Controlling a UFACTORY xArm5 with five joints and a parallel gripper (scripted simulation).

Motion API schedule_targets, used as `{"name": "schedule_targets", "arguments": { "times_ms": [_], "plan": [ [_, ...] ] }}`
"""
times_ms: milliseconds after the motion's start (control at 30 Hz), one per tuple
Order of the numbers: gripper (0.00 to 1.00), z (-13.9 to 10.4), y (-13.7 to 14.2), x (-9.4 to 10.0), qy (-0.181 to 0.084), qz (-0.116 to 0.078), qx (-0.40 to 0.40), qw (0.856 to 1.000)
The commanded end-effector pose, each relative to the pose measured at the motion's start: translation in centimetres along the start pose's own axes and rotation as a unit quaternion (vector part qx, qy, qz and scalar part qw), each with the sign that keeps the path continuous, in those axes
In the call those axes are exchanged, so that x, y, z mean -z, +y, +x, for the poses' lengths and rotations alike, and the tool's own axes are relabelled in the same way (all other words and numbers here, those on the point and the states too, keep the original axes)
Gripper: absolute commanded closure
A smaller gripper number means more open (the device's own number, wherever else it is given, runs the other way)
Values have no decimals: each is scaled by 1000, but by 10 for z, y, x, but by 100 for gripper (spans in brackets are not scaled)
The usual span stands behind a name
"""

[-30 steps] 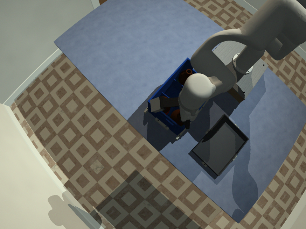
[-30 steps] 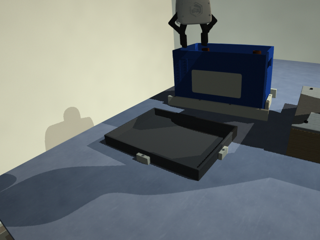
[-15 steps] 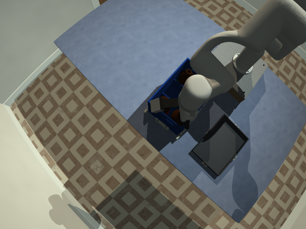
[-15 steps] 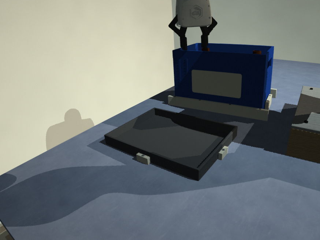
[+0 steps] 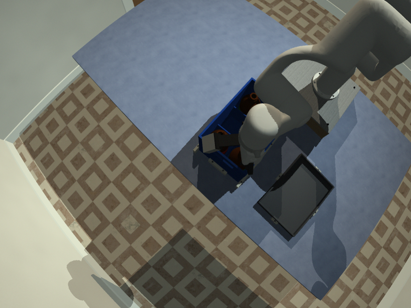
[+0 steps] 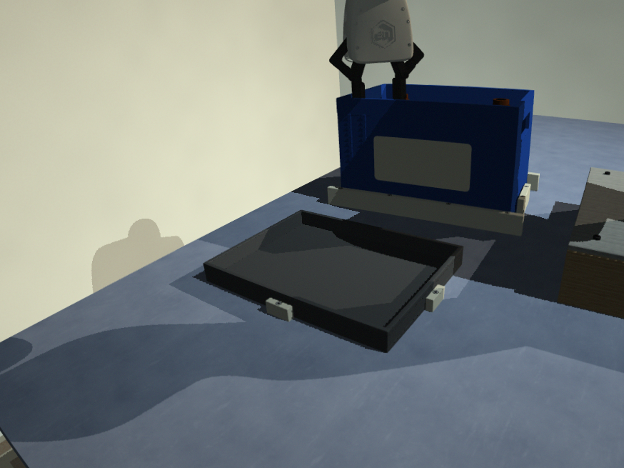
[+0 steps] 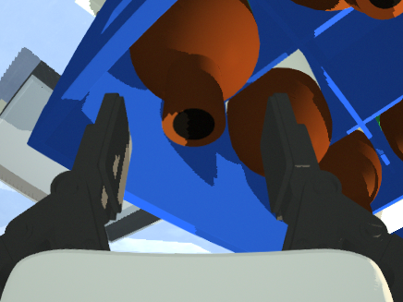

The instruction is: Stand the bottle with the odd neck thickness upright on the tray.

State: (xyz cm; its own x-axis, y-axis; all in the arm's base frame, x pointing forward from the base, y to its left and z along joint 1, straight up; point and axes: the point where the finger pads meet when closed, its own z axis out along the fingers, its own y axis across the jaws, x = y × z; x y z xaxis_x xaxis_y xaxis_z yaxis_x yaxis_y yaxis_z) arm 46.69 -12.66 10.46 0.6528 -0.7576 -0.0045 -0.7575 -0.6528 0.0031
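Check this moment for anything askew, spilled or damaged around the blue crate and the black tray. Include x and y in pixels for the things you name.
Nothing stands out: the blue plastic crate [image 5: 226,115] [image 6: 359,160] and shallow black tray [image 5: 312,207] [image 6: 343,309] sit level, and no spill or breakage shows. Parts of the crate's contents are hidden.

There is one blue crate [image 5: 224,114] [image 6: 489,160] [image 7: 194,205], one dark tray [image 5: 296,201] [image 6: 338,275], and at least four brown bottles [image 5: 247,105] [image 6: 500,101] [image 7: 222,39]; the exact bottle count is unclear.

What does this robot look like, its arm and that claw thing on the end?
The arm is smooth, rounded and pale grey. The claw has a light grey housing with a dark hexagonal logo and small screws, plus black, angular, jointed fingers. I can't see any cables.
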Motion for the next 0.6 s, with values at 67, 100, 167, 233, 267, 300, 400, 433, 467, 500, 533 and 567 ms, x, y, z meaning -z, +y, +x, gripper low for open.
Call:
{"name": "schedule_targets", "arguments": {
  "times_ms": [67, 100, 167, 233, 267, 300, 400, 433, 467, 500, 533, 567],
  "plan": [
    [35, 1, -1, -5, 2, 1, 0, 1000],
    [35, 1, -1, -6, 2, 1, 0, 1000],
    [35, 1, -1, -8, 2, 1, 0, 1000],
    [35, 1, -1, -8, 2, 1, 0, 1000],
    [35, 1, -1, -9, 2, 1, 0, 1000],
    [35, 1, -1, -10, 2, 1, 0, 1000],
    [35, 1, -1, -12, 2, 1, 0, 1000],
    [35, 1, -1, -13, 2, 1, 0, 1000],
    [35, 1, -1, -13, 2, 1, 0, 1000],
    [35, 1, -1, -14, 2, 1, 0, 1000],
    [35, 1, -1, -14, 2, 1, 0, 1000],
    [35, 1, -1, -14, 2, 1, 0, 1000]
  ]
}}
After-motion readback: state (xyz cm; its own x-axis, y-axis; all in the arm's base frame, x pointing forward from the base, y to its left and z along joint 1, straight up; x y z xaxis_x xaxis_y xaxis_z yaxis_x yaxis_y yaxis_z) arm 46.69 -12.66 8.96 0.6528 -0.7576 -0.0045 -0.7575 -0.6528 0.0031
